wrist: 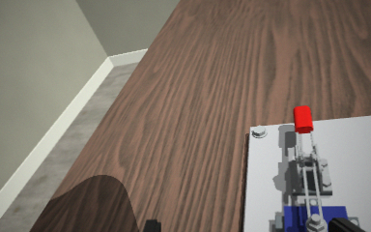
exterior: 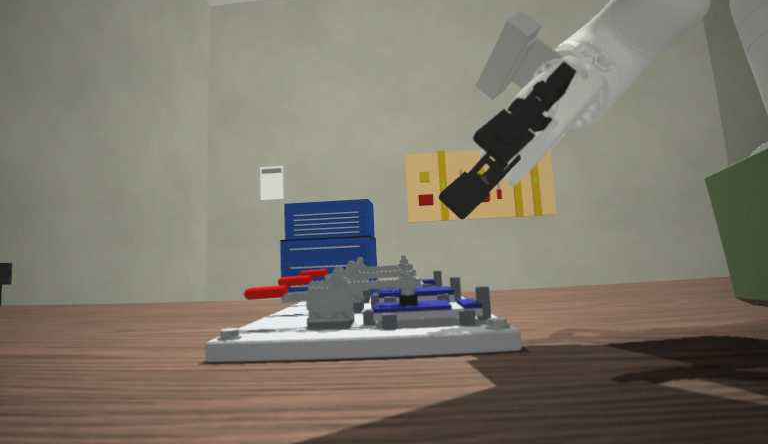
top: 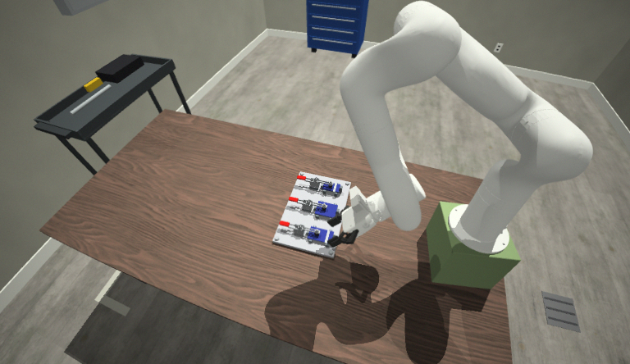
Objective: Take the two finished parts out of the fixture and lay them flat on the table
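Three blue-topped parts sit in a row on a white fixture plate [top: 302, 246] [exterior: 362, 350] [wrist: 263, 169]. The near part [top: 322, 238] [exterior: 430, 305] [wrist: 339, 213] and the far part [top: 338, 188] each show a pale slot across the top in the top view. The middle part [top: 331, 211] shows no slot; it is the blank. Each has a toggle clamp arm lying over it, with red handles [top: 284, 224] [exterior: 266, 292] [wrist: 303, 119] low on the side away from the robot. My gripper [top: 334, 231] [exterior: 464, 196] [wrist: 247, 225] is open and empty, tilted, above the plate's robot-side near end.
Upright pins stand around the parts, and bolt heads [wrist: 259, 131] mark the plate's corners. The wooden table [top: 185, 179] extends around the plate. The green robot base [top: 464, 267] stands at the right. A dark cart [top: 116, 105] stands beyond the table's left end.
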`<state>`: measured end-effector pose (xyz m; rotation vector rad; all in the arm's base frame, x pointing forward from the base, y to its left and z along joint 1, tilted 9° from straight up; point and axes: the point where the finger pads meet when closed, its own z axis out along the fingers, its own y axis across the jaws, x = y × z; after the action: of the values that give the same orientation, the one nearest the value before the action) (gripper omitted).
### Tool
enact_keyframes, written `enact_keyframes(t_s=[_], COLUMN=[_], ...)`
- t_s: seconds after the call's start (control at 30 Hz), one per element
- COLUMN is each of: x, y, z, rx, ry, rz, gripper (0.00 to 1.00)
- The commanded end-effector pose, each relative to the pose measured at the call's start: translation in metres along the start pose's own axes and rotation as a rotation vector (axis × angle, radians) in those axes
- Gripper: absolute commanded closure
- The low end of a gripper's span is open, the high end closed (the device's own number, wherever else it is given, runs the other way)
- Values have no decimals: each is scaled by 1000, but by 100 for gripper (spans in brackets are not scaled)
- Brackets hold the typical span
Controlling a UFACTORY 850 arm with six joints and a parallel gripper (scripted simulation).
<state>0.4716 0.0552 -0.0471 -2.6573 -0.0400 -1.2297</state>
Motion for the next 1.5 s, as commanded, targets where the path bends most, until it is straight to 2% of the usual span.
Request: enact_keyframes(t_s=[0.0, 0.63, 0.83, 1.03, 1.1, 1.27, 1.33, 1.43, 1.47], x=[1, 1, 2, 7, 7, 15, 15, 20, 20], y=[0, 0, 0, 0, 0, 2, 2, 3, 3], z=[0, 0, 0, -2, -2, -5, -5, -6, -6], rx=[0, 1, 21, 88, 88, 204, 206, 273, 273], ry=[1, 1, -8, -38, -38, -98, -99, -134, -134], rz=[0, -2, -45, -192, -192, -452, -455, -605, -605], gripper=[0, 0, 0, 0, 0, 0, 0, 0, 0])
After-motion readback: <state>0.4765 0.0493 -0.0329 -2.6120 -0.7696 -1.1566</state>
